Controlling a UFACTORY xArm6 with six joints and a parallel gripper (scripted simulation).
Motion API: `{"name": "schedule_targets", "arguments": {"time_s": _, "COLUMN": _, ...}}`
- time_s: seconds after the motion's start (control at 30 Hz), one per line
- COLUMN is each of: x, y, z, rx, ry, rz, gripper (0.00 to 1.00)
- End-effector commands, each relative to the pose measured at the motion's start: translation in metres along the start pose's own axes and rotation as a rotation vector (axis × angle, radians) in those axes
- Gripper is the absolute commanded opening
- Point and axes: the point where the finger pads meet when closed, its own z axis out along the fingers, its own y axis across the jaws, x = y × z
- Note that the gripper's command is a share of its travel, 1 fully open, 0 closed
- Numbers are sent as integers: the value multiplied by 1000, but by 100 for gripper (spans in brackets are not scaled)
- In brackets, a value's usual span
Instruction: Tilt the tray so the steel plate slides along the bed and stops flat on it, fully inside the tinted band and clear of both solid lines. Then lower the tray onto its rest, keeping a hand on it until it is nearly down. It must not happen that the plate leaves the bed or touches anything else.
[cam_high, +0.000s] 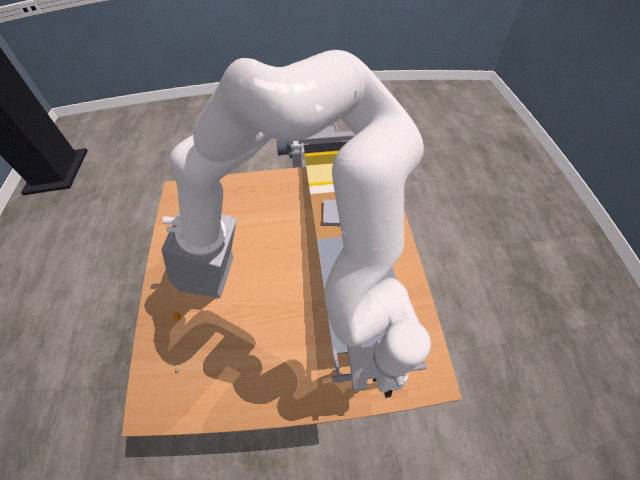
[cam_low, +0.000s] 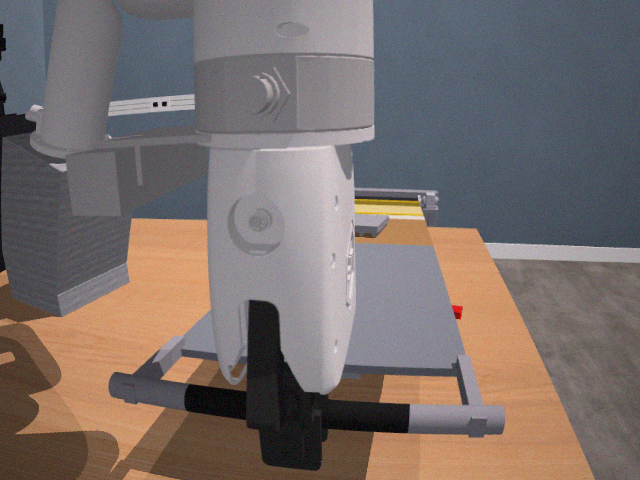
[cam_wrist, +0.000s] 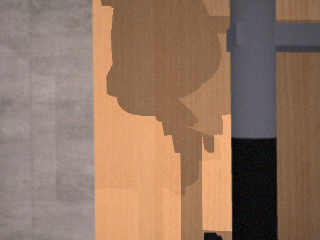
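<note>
My gripper (cam_low: 284, 413) is shut on the black middle of the tray's handle bar (cam_low: 305, 408) at the near end of the table. It also shows in the top view (cam_high: 387, 390). The handle end is lifted a little off the table. The grey tray bed (cam_low: 398, 304) runs away from me towards its hinge. The steel plate (cam_low: 369, 223) lies flat near the far end, just short of the yellow tinted band (cam_low: 387, 206); it also shows from above (cam_high: 330, 212), below the band (cam_high: 320, 167). The wrist view shows the bar (cam_wrist: 252, 100) with its black grip (cam_wrist: 254, 190).
The robot base (cam_high: 199, 258) stands on the table's left half. A small red block (cam_low: 456, 311) sits beside the tray's right edge. A black pillar (cam_high: 31, 149) stands on the floor at far left. The table's edge (cam_wrist: 93, 150) is close to the handle.
</note>
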Motion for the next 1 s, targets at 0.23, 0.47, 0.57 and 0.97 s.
{"name": "schedule_targets", "arguments": {"time_s": 0.23, "x": -1, "y": 7, "z": -60, "rx": 3, "ry": -2, "rz": 0, "gripper": 0}}
{"name": "schedule_targets", "arguments": {"time_s": 0.47, "x": -1, "y": 11, "z": -83, "rx": 3, "ry": -2, "rz": 0, "gripper": 0}}
{"name": "schedule_targets", "arguments": {"time_s": 0.57, "x": -1, "y": 12, "z": -87, "rx": 3, "ry": -2, "rz": 0, "gripper": 0}}
{"name": "schedule_targets", "arguments": {"time_s": 0.97, "x": -1, "y": 13, "z": -94, "rx": 3, "ry": -2, "rz": 0, "gripper": 0}}
